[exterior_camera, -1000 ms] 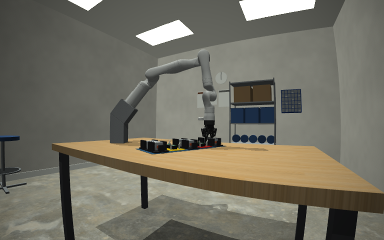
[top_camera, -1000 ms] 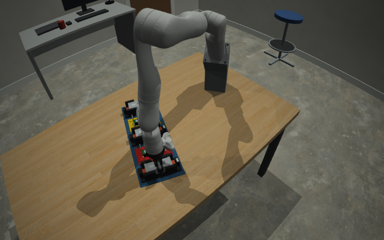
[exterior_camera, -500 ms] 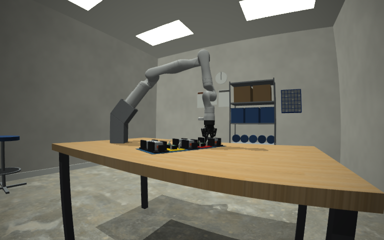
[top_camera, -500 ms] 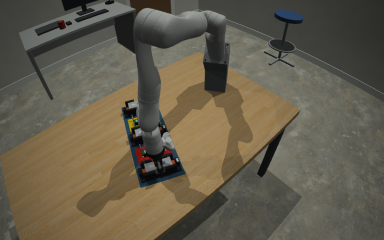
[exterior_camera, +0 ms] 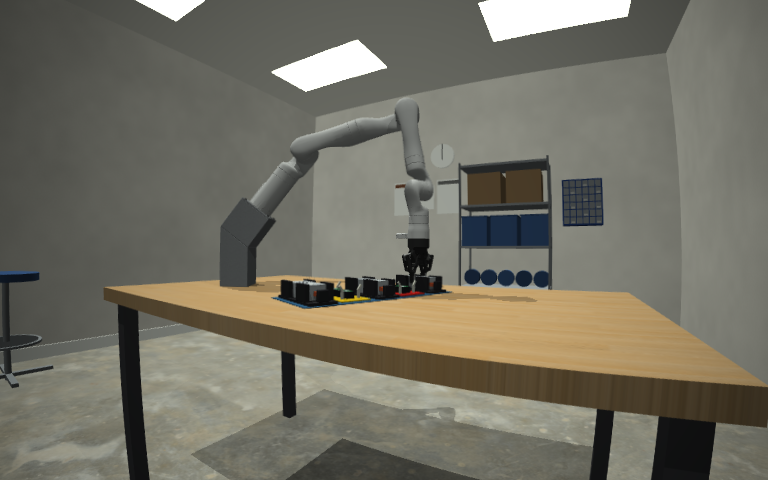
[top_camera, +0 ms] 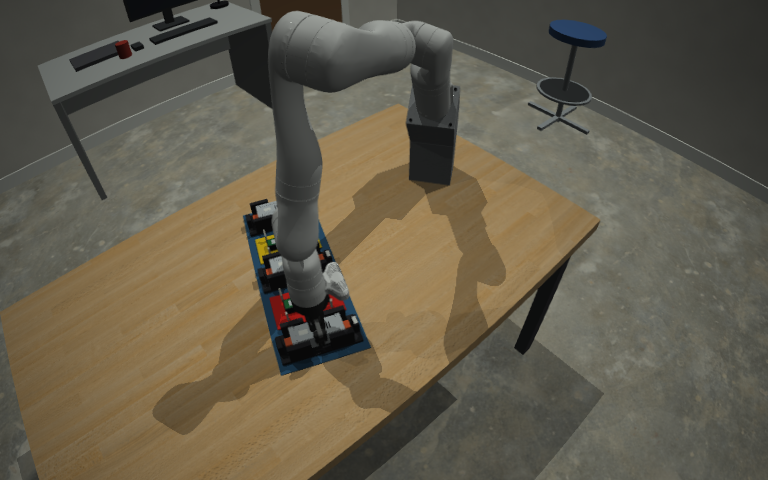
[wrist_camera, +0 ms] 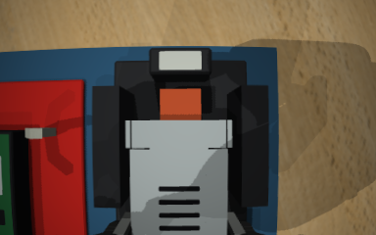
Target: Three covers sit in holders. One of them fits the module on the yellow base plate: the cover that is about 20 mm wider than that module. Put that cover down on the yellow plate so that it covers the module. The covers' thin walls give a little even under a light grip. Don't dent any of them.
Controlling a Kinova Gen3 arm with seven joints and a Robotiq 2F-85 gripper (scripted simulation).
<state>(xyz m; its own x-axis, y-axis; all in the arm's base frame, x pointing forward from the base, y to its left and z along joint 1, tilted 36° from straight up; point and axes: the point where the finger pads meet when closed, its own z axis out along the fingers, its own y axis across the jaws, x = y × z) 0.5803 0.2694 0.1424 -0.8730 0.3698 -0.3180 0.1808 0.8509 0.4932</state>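
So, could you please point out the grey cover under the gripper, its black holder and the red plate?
grey cover [wrist_camera: 178, 162], wrist view, flat top above the slots.
black holder [wrist_camera: 105, 147], wrist view, left side wall.
red plate [wrist_camera: 54, 103], wrist view, bare upper part.

Blue mat [top_camera: 362, 339] lies on table [top_camera: 481, 226]. On it, three holders in a row; yellow plate [top_camera: 261, 247] between far and middle holders, red plate [top_camera: 277, 308] between middle and near holder [wrist_camera: 105, 147]. Gripper [top_camera: 318, 331] clamps cover [wrist_camera: 178, 157] in near holder.

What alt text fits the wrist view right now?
The gripper is shut on a grey vented cover seated in a black holder on a blue mat. A red plate lies left, wooden table right.
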